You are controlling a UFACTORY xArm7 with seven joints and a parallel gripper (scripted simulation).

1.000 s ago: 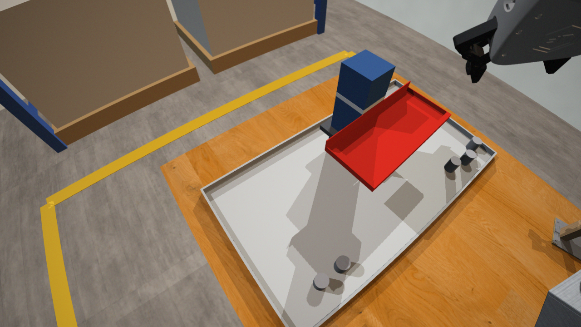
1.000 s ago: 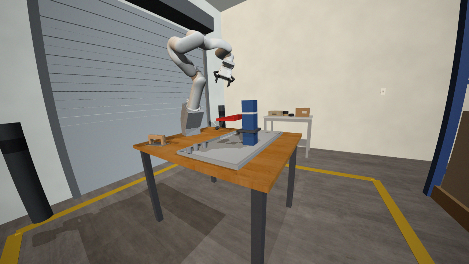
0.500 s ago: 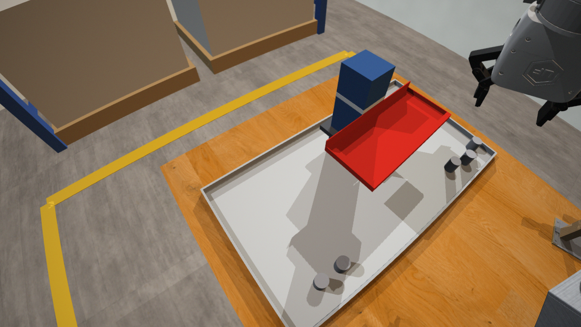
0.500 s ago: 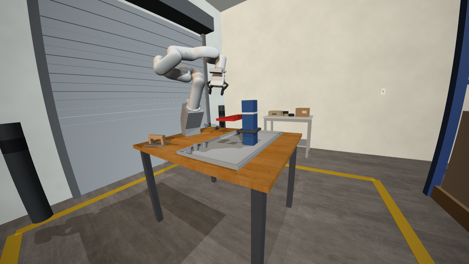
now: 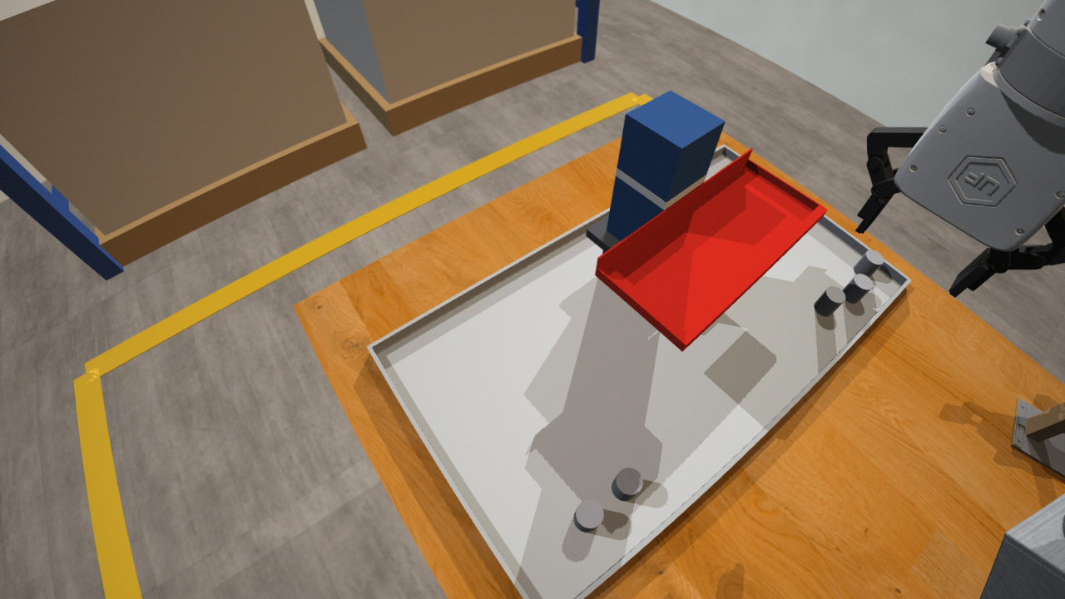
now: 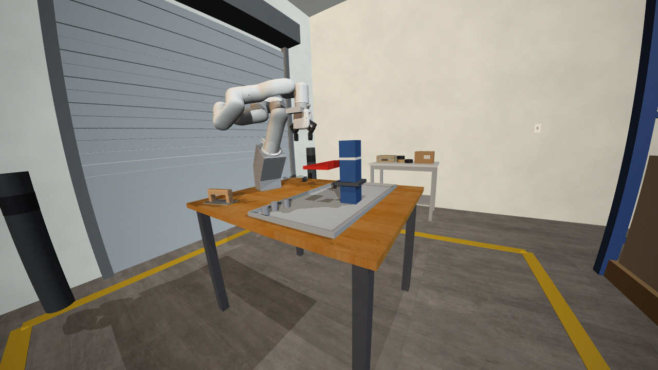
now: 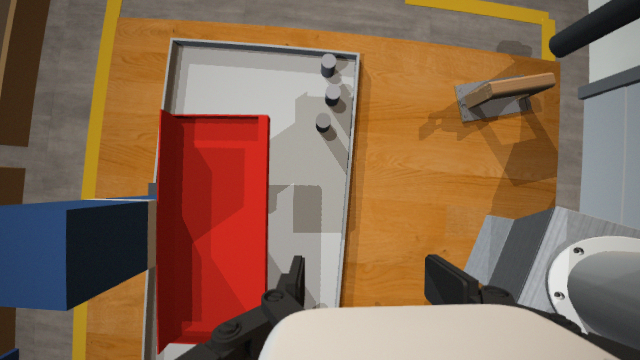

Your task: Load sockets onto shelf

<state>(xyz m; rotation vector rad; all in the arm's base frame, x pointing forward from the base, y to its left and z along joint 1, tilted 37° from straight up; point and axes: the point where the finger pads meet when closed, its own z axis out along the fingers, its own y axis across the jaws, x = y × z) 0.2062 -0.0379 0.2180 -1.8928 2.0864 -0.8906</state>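
The empty red shelf [image 5: 733, 249] [image 6: 322, 166] [image 7: 232, 200] sits on the blue post [image 5: 647, 149] [image 6: 350, 171] [image 7: 32, 255], its back wall close to the white band [image 5: 640, 187] [image 6: 349, 158]. Three grey sockets stand upright near one corner of the tray: one socket [image 5: 829, 300] [image 7: 323, 123], a second socket [image 5: 859, 288] [image 7: 332, 95] and a third socket [image 5: 869, 264] [image 7: 328, 65]. Two more, a socket [image 5: 626, 484] and another socket [image 5: 588, 515], stand near the opposite end. My gripper [image 5: 908, 260] [image 6: 303, 137] [image 7: 365, 276] is open and empty, high above the table on the robot's side of the shelf.
The low-rimmed tray [image 5: 461, 372] [image 6: 317, 223] [image 7: 225, 85] lies under the shelf. A dark collar [image 6: 351, 183] surrounds the post lower down. A wooden handle [image 6: 219, 193] [image 7: 520, 89] on a metal plate and the robot's base [image 6: 270, 169] stand on the table [image 6: 294, 239].
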